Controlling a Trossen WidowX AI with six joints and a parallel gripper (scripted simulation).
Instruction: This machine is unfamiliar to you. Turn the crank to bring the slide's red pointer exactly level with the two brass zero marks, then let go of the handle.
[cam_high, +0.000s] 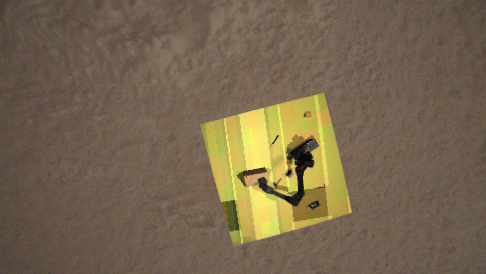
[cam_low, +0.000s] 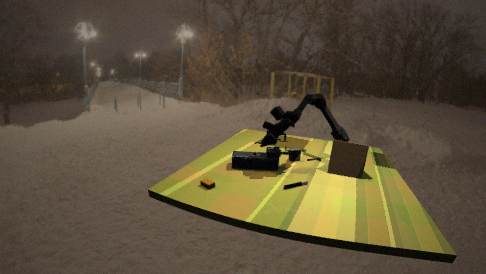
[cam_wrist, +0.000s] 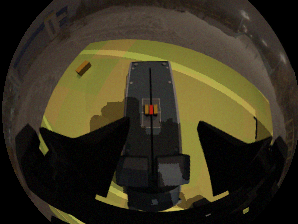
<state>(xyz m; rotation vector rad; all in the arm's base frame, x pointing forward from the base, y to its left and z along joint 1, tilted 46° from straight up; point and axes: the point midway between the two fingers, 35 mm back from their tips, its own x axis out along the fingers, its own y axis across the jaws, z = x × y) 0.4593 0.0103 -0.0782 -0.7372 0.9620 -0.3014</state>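
Observation:
The machine (cam_high: 311, 145) (cam_low: 255, 161) (cam_wrist: 142, 85) is a long dark grey box with a slot along its top. In the wrist view its red pointer (cam_wrist: 151, 109) sits in a thin pale frame between the left brass mark (cam_wrist: 147, 109) and the right brass mark (cam_wrist: 156, 109), and looks level with them at this resolution. Dark blocks (cam_wrist: 135, 169) (cam_wrist: 173, 169) stand at the machine's near end. The crank handle cannot be made out clearly. My gripper (cam_wrist: 165, 123) is open, its fingers spread wide on both sides of the machine, with nothing seen between the tips; it hangs above the machine.
An orange block (cam_high: 307, 114) (cam_low: 207, 184) (cam_wrist: 83, 68) lies beyond the machine. A black bar (cam_high: 274, 141) (cam_low: 295, 185) lies to one side. A brown box (cam_high: 256, 177) (cam_low: 347, 159) stands near the arm's base. A small dark item (cam_high: 314, 205) lies near the table edge.

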